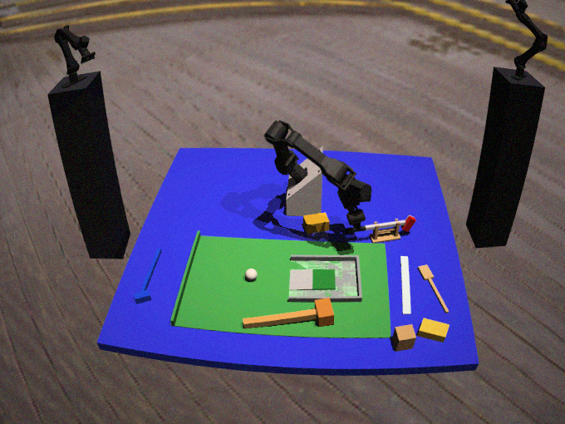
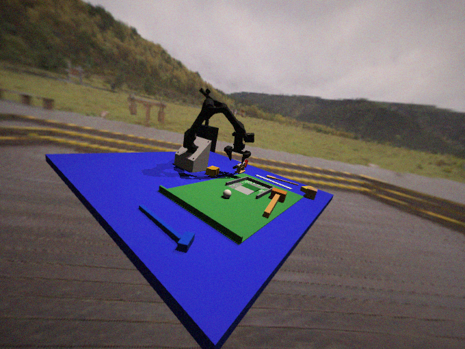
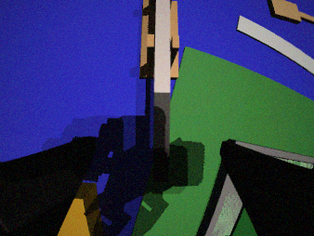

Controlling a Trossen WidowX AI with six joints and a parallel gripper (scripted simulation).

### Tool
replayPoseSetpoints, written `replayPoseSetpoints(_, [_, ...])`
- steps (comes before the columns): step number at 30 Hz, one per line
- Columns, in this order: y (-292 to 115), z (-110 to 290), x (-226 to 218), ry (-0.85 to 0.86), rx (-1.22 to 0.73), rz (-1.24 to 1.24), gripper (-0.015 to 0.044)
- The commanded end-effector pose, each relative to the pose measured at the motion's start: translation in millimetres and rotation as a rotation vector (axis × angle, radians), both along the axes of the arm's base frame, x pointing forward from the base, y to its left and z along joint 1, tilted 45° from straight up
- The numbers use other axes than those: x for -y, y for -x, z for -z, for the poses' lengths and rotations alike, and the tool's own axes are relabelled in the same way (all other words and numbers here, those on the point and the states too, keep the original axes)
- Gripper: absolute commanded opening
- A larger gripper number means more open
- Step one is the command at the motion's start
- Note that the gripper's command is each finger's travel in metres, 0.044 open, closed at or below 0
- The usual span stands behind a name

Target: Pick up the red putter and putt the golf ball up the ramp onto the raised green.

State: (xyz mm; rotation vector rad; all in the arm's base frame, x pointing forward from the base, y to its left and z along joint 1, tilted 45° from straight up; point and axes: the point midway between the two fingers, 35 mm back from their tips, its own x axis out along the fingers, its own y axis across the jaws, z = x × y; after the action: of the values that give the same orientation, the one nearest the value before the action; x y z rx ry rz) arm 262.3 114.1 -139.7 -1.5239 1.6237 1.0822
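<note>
Open, empty tool (image 1: 357, 224) poised over red putter's grip end.
Misaligned closing could knock the white-shafted, red-headed putter (image 1: 387, 224) off its small wooden stand (image 1: 385, 234) onto the blue tabletop (image 1: 218, 182).

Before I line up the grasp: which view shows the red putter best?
The top view: the whole red putter shows lying on its wooden stand, red head to the right. The wrist view shows only its shaft; the exterior view shows it tiny, mostly behind the open tool.
</note>
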Motion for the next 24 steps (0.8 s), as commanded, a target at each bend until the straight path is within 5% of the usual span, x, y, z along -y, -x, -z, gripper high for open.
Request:
replayPoseSetpoints(1, [-1.4,0.9,-1.7,0.019,-0.014,-0.032,0.0440])
replayPoseSetpoints(24, [1.7,34.1,31.9,0.022,-0.013,-0.032,0.0440])
